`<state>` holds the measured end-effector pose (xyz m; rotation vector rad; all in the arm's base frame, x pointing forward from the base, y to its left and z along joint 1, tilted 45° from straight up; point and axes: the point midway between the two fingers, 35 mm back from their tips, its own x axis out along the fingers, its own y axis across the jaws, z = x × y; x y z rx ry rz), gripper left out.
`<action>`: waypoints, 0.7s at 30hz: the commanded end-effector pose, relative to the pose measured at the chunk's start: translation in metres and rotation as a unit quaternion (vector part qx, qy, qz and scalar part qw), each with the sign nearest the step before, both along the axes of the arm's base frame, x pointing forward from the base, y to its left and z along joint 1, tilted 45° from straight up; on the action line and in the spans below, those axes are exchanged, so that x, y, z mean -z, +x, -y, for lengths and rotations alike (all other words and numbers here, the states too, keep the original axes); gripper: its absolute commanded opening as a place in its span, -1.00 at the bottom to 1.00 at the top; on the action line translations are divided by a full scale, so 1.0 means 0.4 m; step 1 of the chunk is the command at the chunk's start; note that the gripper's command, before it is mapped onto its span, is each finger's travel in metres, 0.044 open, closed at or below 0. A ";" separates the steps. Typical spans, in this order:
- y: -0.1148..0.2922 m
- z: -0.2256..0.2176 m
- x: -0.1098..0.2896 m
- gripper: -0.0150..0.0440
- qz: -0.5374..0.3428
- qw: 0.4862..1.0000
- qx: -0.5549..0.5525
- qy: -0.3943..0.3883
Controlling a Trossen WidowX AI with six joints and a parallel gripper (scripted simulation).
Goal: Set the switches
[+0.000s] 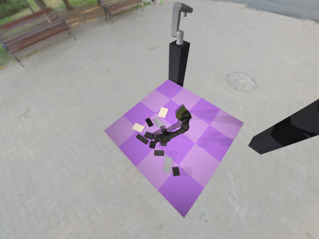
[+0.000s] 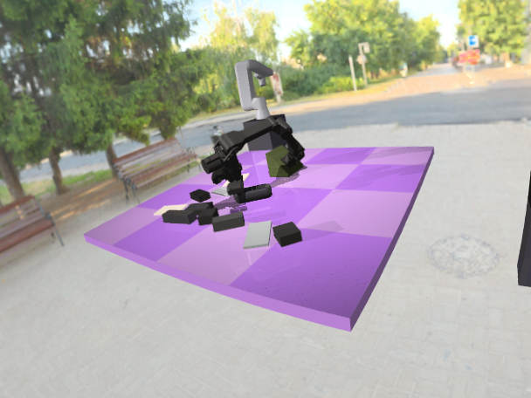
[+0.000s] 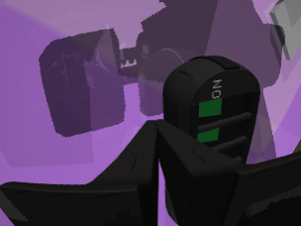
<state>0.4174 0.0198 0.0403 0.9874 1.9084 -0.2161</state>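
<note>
The dark grey controller unit (image 2: 255,192) (image 3: 210,88) lies on the purple mat (image 1: 181,194) (image 2: 327,271), on its base with the switches facing up. In the wrist view I see its rounded end marked ON and two switches showing green (image 3: 209,108). The other switches are hidden behind my right finger. My gripper (image 1: 157,139) (image 2: 236,189) (image 3: 154,128) is shut with nothing between the fingers. Its tips hang low, right beside that end of the unit. In the top view my arm covers the unit.
Several dark blocks (image 1: 141,139) (image 1: 159,152) (image 2: 286,233) (image 2: 228,221) lie around the unit, with grey plates (image 1: 167,164) (image 2: 258,234) and cream plates (image 1: 163,112) (image 1: 138,127). An olive block (image 1: 180,112) (image 2: 277,161) sits at the arm's base. A black post (image 1: 179,63) stands at the mat's back corner.
</note>
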 end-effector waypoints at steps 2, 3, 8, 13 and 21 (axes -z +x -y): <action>-0.001 -0.013 0.015 -0.49 -0.003 1.000 0.000 -0.002; -0.001 -0.016 0.018 -0.49 -0.004 1.000 -0.001 -0.002; 0.000 -0.031 0.032 -0.49 -0.005 1.000 -0.001 -0.003; 0.000 -0.047 0.047 -0.49 -0.005 1.000 -0.002 -0.004; -0.001 -0.071 0.069 -0.49 -0.007 1.000 -0.004 -0.006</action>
